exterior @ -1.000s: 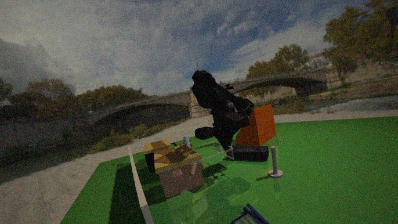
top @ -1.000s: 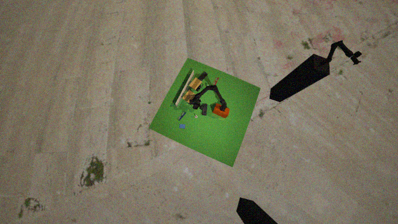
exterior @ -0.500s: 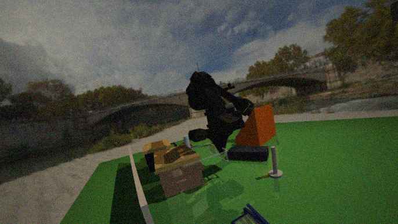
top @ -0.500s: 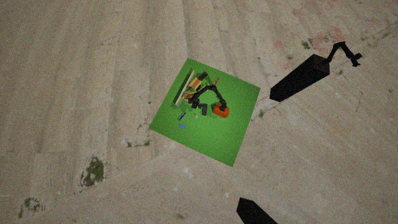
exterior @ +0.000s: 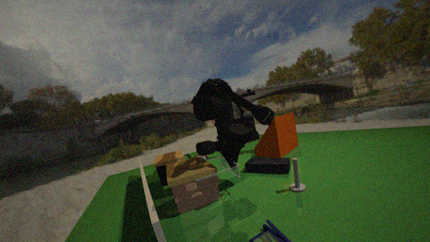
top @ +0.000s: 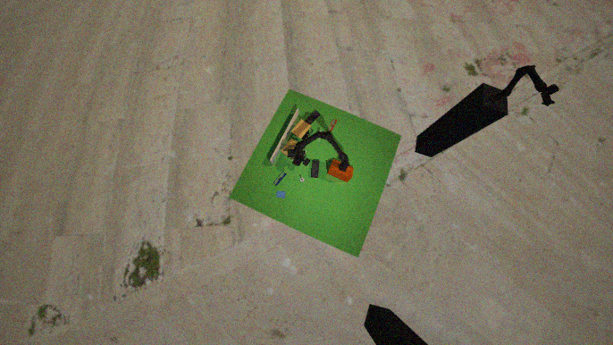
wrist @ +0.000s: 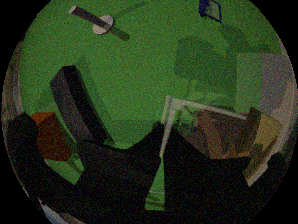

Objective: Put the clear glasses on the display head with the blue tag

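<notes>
My gripper [exterior: 234, 163] [wrist: 162, 128] is shut on the clear glasses [exterior: 235, 172] [wrist: 169, 117], holding them above the green surface. In the wrist view their pale frame makes a corner ahead of the fingertips, and one long bar runs right across the view of a tan and brown head. The nearer head [top: 289, 147] [exterior: 192, 170] [wrist: 267, 132] is left of the gripper in the exterior view; the glasses extend over or in front of its near side, and contact cannot be told. The other head [top: 300, 129] [exterior: 169, 157] stands behind it. I cannot make out the blue tag on either head.
A pale upright panel [top: 283, 136] [exterior: 150, 200] stands beside the heads. A dark block [top: 314, 168] [exterior: 267, 166] [wrist: 75, 100], an orange wedge [top: 340, 171] [exterior: 286, 135] [wrist: 50, 135] and a post on a round base [exterior: 296, 172] [wrist: 103, 25] stand nearby. Blue-framed glasses [top: 280, 179] lie near a blue square [top: 281, 194].
</notes>
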